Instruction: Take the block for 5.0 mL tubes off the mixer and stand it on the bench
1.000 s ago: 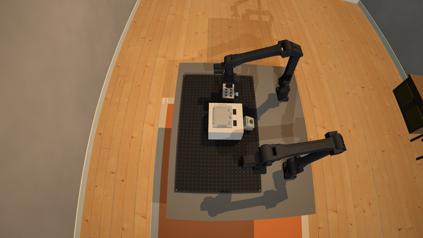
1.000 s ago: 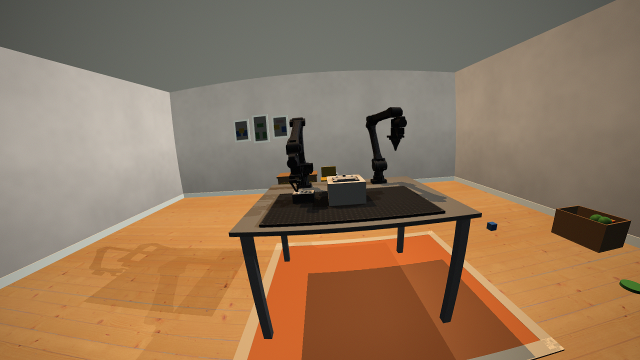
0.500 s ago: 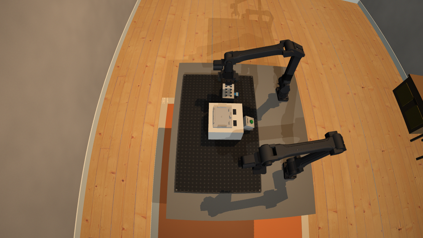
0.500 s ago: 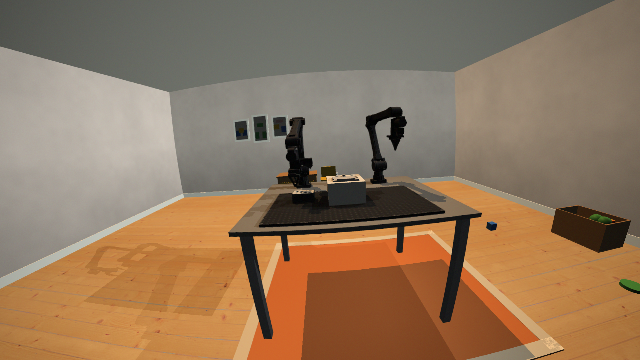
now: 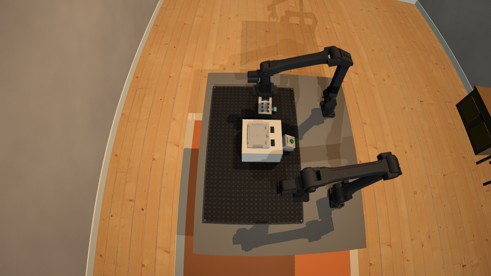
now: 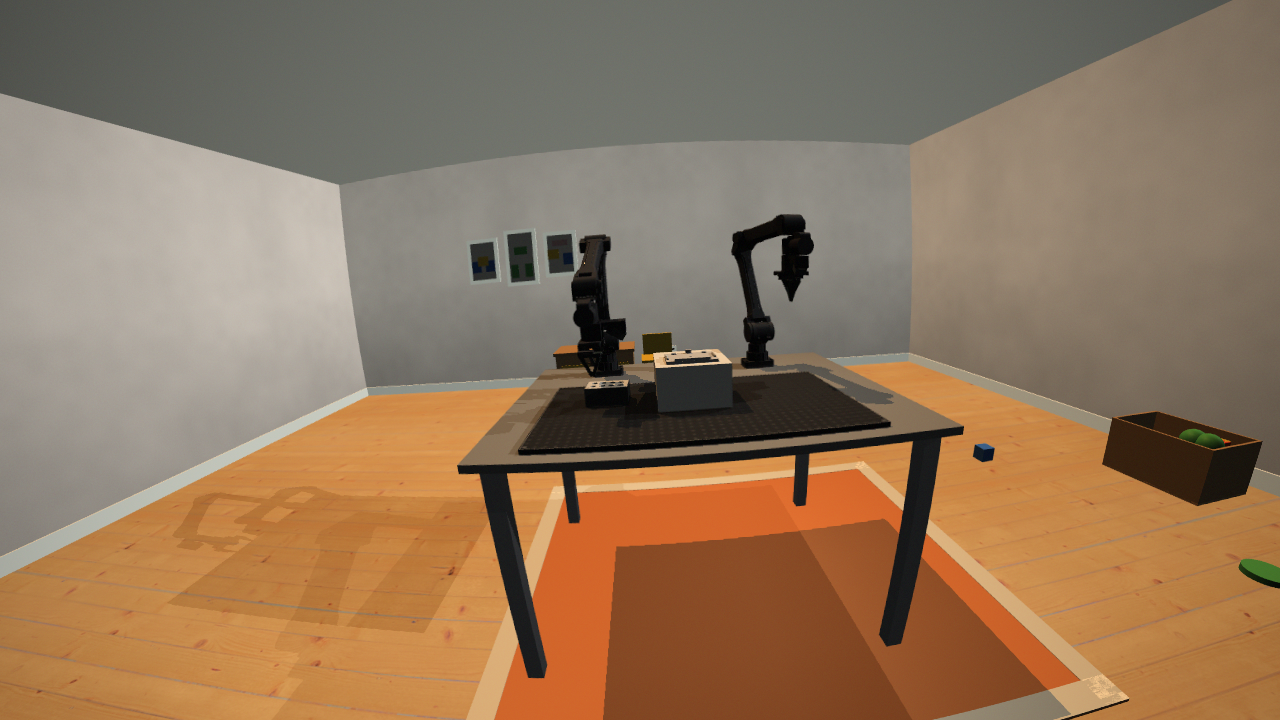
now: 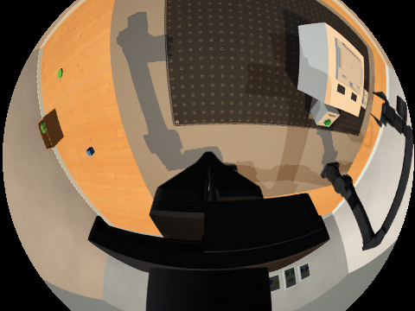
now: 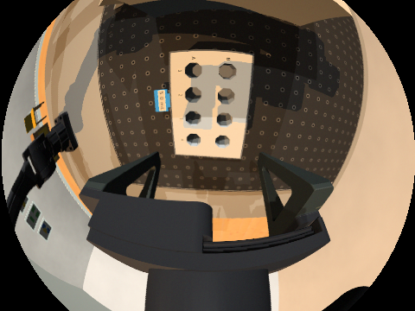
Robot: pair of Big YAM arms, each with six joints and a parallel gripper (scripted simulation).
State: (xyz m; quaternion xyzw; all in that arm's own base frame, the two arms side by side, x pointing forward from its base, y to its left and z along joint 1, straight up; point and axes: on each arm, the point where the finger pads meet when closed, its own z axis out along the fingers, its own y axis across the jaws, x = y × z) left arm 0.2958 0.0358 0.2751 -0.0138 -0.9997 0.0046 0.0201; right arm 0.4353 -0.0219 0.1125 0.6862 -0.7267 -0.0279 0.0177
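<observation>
The grey block for 5.0 mL tubes (image 5: pixel 264 107), with several round wells and a small blue lever (image 5: pixel 274 109) on one side, stands upright on the black mat beside the white mixer (image 5: pixel 261 140). The mixer's top plate (image 5: pixel 256 133) is bare. My right gripper (image 8: pixel 208 157) is open and hangs just above the block (image 8: pixel 211 106), its fingers apart from it. In the exterior view the right gripper (image 6: pixel 604 365) is right over the block (image 6: pixel 605 391). My left gripper (image 6: pixel 792 288) is shut and empty, held high above the far side of the table; it also shows in the left wrist view (image 7: pixel 210 166).
A small grey box with a green button (image 5: pixel 289 141) sits against the mixer's side. The mixer (image 6: pixel 692 379) stands on the mat. A brown crate (image 6: pixel 1181 452) and a blue cube (image 6: pixel 984 452) lie on the floor.
</observation>
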